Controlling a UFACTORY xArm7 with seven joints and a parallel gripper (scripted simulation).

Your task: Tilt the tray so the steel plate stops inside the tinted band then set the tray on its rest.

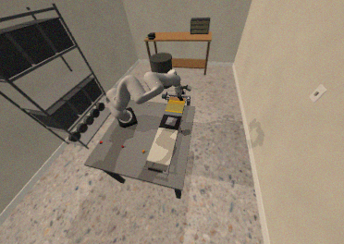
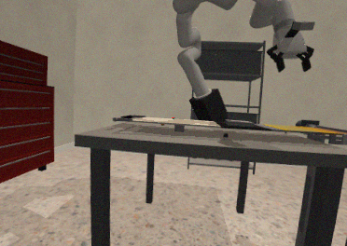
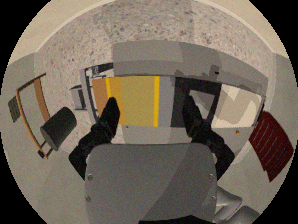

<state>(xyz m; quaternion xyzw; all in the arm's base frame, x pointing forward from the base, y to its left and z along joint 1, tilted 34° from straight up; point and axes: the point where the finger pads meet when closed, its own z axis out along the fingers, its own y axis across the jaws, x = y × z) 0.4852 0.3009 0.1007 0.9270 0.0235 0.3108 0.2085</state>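
A long tray (image 1: 165, 135) lies along the right side of the grey table. Its cream bed (image 1: 161, 148) fills the near part, and the yellow tinted band (image 1: 176, 106) lies at the far end. The dark steel plate (image 1: 169, 121) lies flat on the bed just short of the band, outside it. My gripper (image 2: 292, 61) is open and empty, high above the band end of the tray. In the wrist view my fingers frame the yellow band (image 3: 133, 99) far below, with the plate (image 3: 196, 99) beside it. In the side view the tray (image 2: 224, 123) lies nearly level.
A metal rack (image 1: 46, 73) stands left of the table. A wooden side table (image 1: 178, 42) and a dark bin (image 1: 160, 62) stand at the back wall. A red tool chest (image 2: 23, 111) stands nearby. Small coloured bits (image 1: 122, 146) lie on the table's left part.
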